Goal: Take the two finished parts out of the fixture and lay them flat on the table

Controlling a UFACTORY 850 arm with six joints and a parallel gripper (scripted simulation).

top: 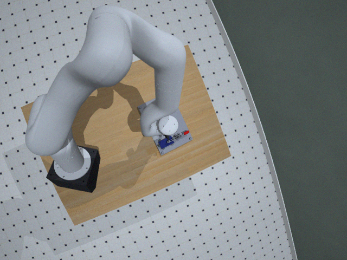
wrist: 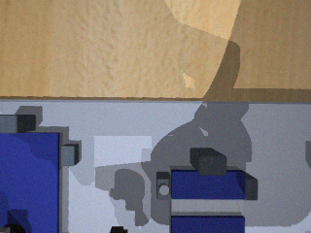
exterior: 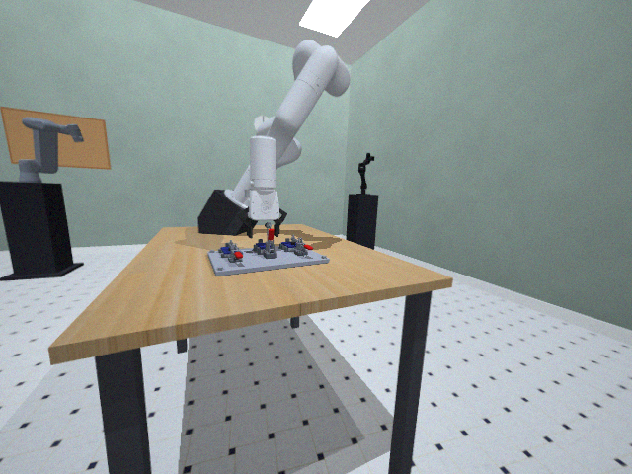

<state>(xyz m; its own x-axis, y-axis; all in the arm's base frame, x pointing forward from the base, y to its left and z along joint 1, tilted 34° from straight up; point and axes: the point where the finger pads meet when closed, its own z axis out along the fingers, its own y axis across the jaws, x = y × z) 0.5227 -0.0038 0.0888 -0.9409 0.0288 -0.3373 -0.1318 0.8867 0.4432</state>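
The grey fixture plate (top: 183, 121) (exterior: 276, 265) (wrist: 117, 116) holds three blue blocks in a row. The middle finished part (exterior: 261, 247) (wrist: 209, 184) shows a pale milled slot; its clamp's red handle (exterior: 271, 234) stands upright. The right-hand finished part (exterior: 288, 246) sits beside a clamp whose red handle (exterior: 305, 251) is lowered. The plain blank (top: 162, 144) (exterior: 224, 251) (wrist: 29, 170) sits at the left, with its clamp's red handle (top: 186, 132) (exterior: 238, 254) lowered. My gripper (exterior: 264, 232) is open and empty above the middle station. The wrist view shows only one dark fingertip.
The fixture lies on the wooden table (top: 201, 120) (exterior: 178, 295) (wrist: 97, 49). Small dark stops and pins stand around the blocks. The upright middle handle rises close to my fingers. The black robot base (top: 95, 173) (exterior: 216, 216) stands at the table's far end in the exterior view.
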